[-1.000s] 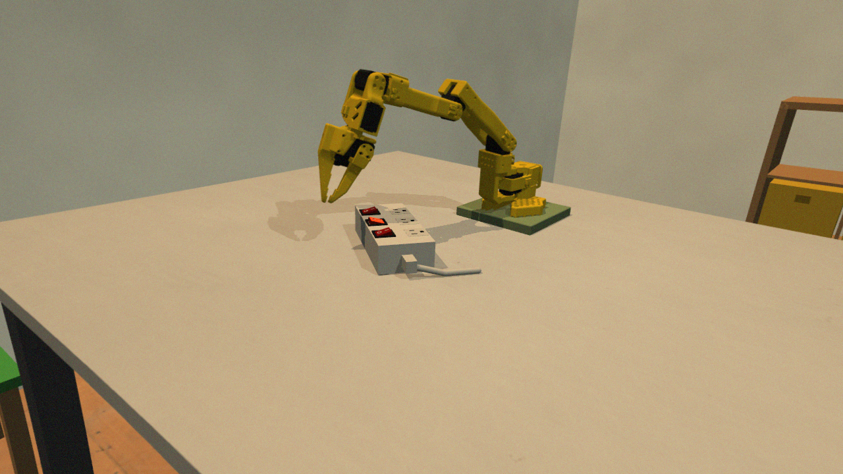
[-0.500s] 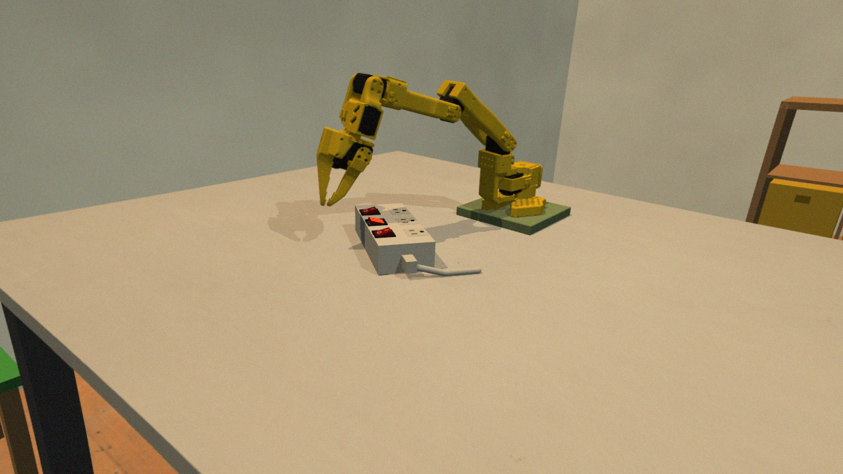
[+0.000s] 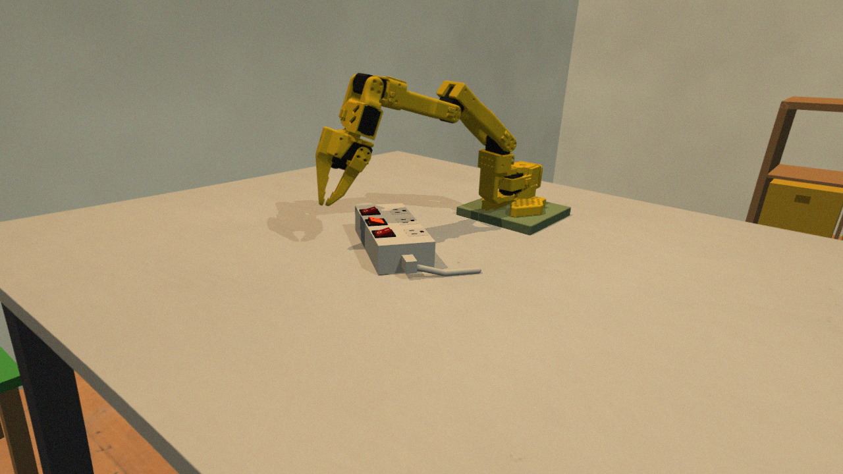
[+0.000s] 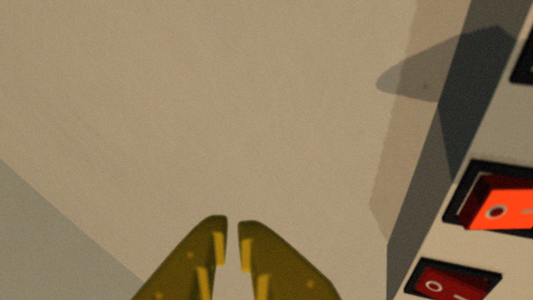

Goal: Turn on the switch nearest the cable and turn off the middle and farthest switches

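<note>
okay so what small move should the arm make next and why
Probably swing the shut gripper sideways over the middle switch. That rocker glows bright orange, seemingly on though it should be off, and the fingertips hang beside the power strip, not above it.

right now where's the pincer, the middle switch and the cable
pincer (image 3: 325,203), exterior view, between its shut tips
middle switch (image 3: 376,220), exterior view, on its red rocker face
cable (image 3: 454,271), exterior view, mid-length of the grey lead
</note>
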`<state>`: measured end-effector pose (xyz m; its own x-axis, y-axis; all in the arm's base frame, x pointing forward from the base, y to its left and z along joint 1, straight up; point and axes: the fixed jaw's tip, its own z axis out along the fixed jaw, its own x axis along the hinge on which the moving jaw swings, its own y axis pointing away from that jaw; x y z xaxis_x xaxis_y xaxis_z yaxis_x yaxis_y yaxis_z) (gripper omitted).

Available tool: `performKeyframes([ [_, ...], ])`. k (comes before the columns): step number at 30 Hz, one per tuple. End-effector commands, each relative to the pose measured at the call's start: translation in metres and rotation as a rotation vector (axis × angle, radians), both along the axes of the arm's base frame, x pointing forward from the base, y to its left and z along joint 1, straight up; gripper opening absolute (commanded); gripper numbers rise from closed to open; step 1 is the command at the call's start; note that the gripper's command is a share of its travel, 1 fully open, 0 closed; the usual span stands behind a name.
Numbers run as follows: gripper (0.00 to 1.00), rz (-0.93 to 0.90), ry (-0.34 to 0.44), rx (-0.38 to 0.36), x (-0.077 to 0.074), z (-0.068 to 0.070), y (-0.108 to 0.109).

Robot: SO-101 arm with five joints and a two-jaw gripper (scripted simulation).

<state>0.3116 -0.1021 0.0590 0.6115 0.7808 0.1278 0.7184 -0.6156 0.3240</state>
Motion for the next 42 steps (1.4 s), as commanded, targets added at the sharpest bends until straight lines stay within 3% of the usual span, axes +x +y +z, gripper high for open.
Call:
performKeyframes([
  [1,0.0,0.001,0.008,0.0,0.0,-0.004,-0.003],
  [17,0.0,0.037,0.09,0.025,-0.017,-0.005,0.014],
  [27,0.0,0.07,0.167,0.046,-0.043,-0.01,0.032],
  [42,0.0,0.072,0.173,0.047,-0.045,-0.011,0.033],
])
